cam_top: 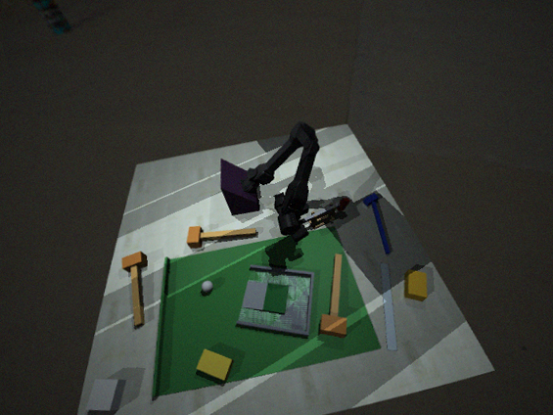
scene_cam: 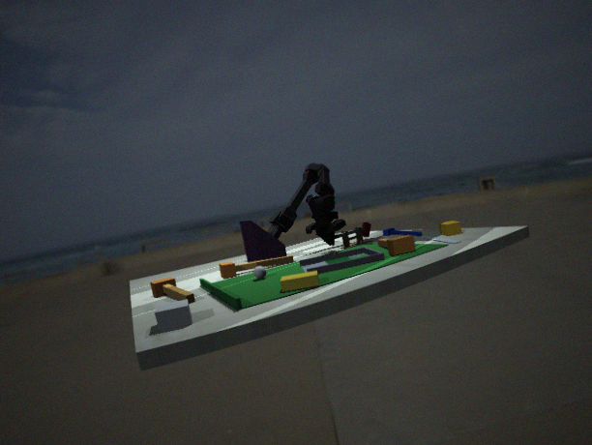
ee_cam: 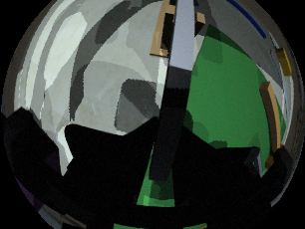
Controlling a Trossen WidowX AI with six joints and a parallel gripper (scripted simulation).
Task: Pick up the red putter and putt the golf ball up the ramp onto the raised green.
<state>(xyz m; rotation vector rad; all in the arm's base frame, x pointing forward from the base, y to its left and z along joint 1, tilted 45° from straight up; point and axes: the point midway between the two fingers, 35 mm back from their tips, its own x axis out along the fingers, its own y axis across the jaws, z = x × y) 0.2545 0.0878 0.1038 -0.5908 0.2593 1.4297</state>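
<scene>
The red putter [cam_top: 343,202] [scene_cam: 366,228] [ee_cam: 180,55] lies with its shaft across a small stand behind the green mat [cam_top: 199,330], its red head at the far end. My gripper [cam_top: 303,227] [scene_cam: 334,236] [ee_cam: 163,122] is shut on the putter's shaft near the handle end. The white golf ball [cam_top: 207,286] [scene_cam: 259,272] rests on the mat's left part. The raised green [cam_top: 277,298] sits inside a grey frame [cam_top: 273,328] [scene_cam: 345,263] in the mat's middle, with a grey ramp [cam_top: 254,294] on its left side facing the ball.
Three orange mallets [cam_top: 220,234] [cam_top: 135,287] [cam_top: 335,299] lie around the mat. A blue putter [cam_top: 379,225] and a pale bar [cam_top: 388,307] lie at the right. Yellow blocks [cam_top: 214,365] [cam_top: 416,285], a purple wedge [cam_top: 236,191] and a grey block [cam_top: 104,395] stand about.
</scene>
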